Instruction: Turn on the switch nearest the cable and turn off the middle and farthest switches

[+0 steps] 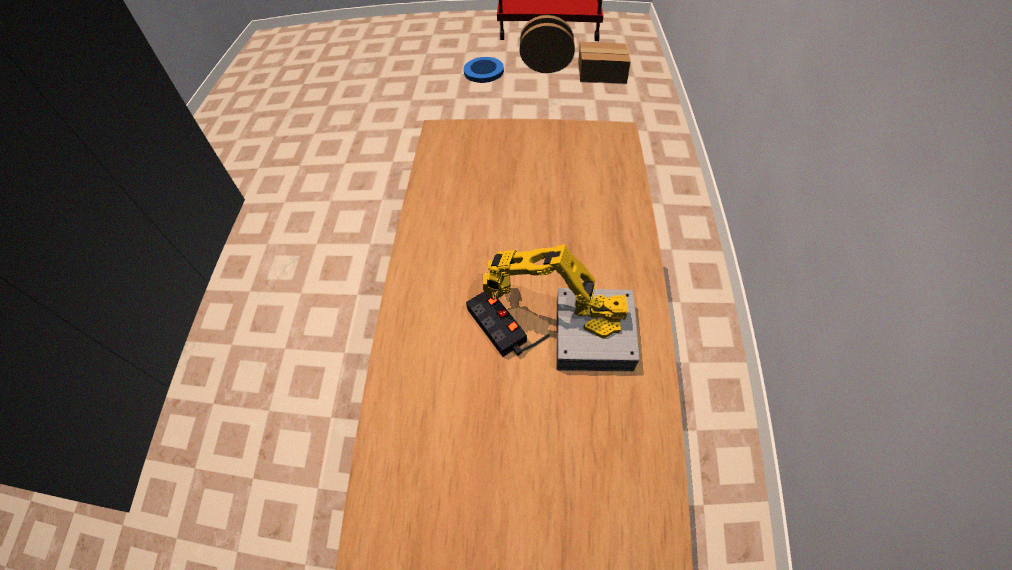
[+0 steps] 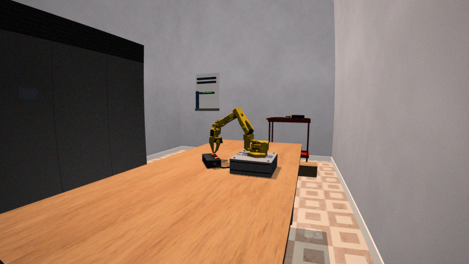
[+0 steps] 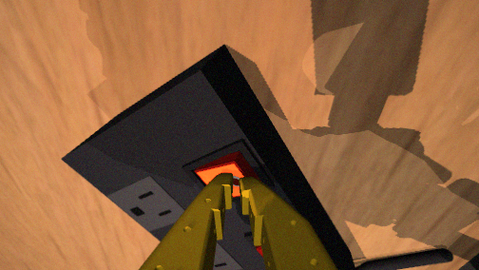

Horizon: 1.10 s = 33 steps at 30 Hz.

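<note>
The black power strip [image 1: 495, 323] lies face up on the wooden table, left of the arm's base, with its cable [image 1: 532, 345] leaving the near right end. The switch nearest the cable [image 1: 512, 326] looks bright orange and the middle switch [image 1: 502, 312] darker red. My yellow gripper [image 1: 491, 295] is shut and empty, pointing down at the strip's far end. In the wrist view its tips rest at the edge of the farthest switch [image 3: 220, 170], which glows orange. The strip [image 2: 211, 160] and the gripper [image 2: 214, 151] also show in the exterior view.
The arm stands on a grey base block [image 1: 598, 332] right of the strip. On the floor beyond the table are a blue dish [image 1: 483, 68], a dark barrel [image 1: 546, 43], a brown box [image 1: 604, 62] and a red side table [image 2: 288, 131]. A black cabinet [image 2: 65, 114] stands at the left.
</note>
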Each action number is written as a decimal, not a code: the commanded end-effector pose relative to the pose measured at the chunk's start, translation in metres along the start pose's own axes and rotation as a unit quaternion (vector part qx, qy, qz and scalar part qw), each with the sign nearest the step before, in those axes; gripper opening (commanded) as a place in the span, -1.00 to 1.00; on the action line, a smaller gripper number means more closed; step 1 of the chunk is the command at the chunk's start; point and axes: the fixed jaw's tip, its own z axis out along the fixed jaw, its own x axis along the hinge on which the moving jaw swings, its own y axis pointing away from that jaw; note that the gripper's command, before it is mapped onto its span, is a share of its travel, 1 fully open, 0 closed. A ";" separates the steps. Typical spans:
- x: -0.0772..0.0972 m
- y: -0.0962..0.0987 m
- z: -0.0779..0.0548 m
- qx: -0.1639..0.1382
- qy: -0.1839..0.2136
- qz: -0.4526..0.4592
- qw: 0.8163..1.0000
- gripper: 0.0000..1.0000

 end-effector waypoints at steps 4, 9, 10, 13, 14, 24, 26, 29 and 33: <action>0.003 -0.017 0.017 0.039 0.014 0.002 0.999 -1.00; 0.004 -0.019 0.020 0.039 0.014 0.003 0.999 -1.00; 0.004 -0.019 0.020 0.039 0.014 0.003 0.999 -1.00; 0.004 -0.020 0.020 0.039 0.014 0.003 0.999 -1.00; 0.004 -0.020 0.020 0.039 0.014 0.003 0.999 -1.00; 0.005 -0.022 0.022 0.039 0.014 0.004 0.999 -1.00; 0.005 -0.023 0.023 0.039 0.014 0.004 0.999 -1.00; 0.005 -0.024 0.024 0.039 0.014 0.004 0.999 -1.00; 0.005 -0.024 0.024 0.039 0.014 0.004 0.999 -1.00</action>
